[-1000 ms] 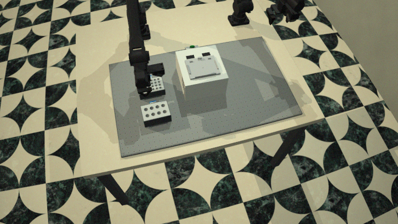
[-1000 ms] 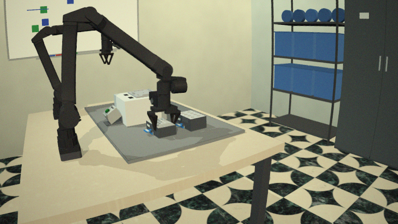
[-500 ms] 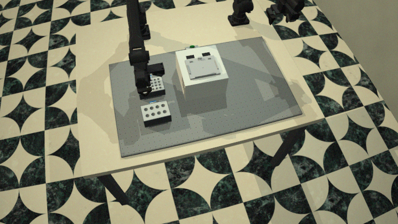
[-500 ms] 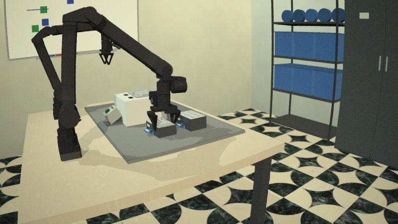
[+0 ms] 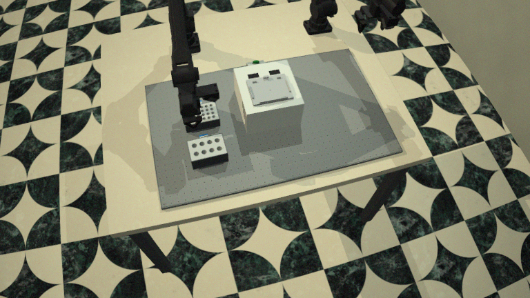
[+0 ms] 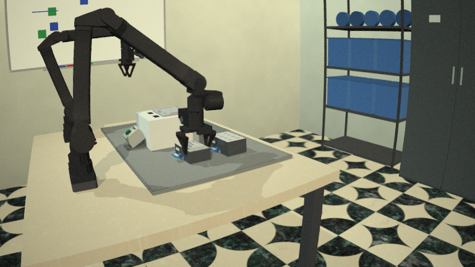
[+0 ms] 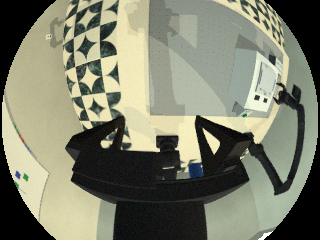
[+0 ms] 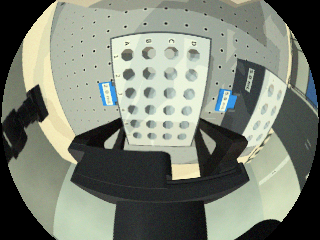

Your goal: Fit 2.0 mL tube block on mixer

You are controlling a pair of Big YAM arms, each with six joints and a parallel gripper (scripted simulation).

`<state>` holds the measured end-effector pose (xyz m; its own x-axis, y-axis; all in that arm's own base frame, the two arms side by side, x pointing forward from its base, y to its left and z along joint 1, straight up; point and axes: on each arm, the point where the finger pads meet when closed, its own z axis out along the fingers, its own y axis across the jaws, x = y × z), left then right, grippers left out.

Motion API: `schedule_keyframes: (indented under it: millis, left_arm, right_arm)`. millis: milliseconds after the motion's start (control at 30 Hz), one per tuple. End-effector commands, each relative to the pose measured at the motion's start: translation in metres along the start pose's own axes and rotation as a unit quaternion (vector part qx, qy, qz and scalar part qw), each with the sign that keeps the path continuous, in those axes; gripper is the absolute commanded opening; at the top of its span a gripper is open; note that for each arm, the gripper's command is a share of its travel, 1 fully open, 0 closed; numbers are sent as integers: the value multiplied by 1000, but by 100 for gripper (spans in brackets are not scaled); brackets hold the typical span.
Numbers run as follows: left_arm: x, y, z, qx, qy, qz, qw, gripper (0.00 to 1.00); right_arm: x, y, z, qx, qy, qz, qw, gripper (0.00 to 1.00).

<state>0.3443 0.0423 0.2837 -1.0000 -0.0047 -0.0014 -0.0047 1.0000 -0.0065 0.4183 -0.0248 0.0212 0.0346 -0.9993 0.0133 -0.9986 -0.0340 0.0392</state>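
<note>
Toward the left edge of the table (image 5: 128, 216) (image 6: 87, 228) (image 7: 134, 50), my right claw (image 5: 198, 112) (image 6: 197, 148) (image 7: 273, 89) (image 8: 159, 119) was clamped on the 2.0 mL block (image 5: 209, 112) (image 6: 198, 154) (image 8: 160, 82), straddling it, I judged, for a level carry. Its pale, round-holed top capped dark sides; its blue lever (image 6: 177, 156) (image 8: 108, 94) stuck out. The 5.0 mL block (image 5: 203, 147) (image 6: 231, 143) (image 8: 245, 90) sat nearer the front edge, left alone. Mid-table, the boxy white mixer (image 5: 273, 123) (image 6: 159, 133) (image 7: 252, 95) offered its flat grey plate (image 5: 268, 90) (image 6: 166, 110) (image 7: 266, 80). Near the back right corner, my left claw (image 5: 372, 29) (image 6: 127, 75) (image 7: 160, 119) hung apart, out of the way.
</note>
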Motion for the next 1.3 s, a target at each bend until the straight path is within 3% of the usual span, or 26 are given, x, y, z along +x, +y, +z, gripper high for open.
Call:
schedule_keyframes:
  millis: [0,400,967,1267]
  left_arm:
    - [-12,-1,-27,-4,-30,1,1000,100]
    - [-14,-2,-30,-4,-35,1,999,100]
    - [-4,-3,-10,-1,-10,1,1000,100]
    - [2,-3,1,1,4,1,1000,100]
  right_arm:
    - [5,-42,-58,69,3,1,998,0]
    - [5,-44,-67,76,3,2,997,0]
    - [2,-27,-28,38,-1,2,999,0]
    - [1,-12,-30,27,-2,2,1000,0]
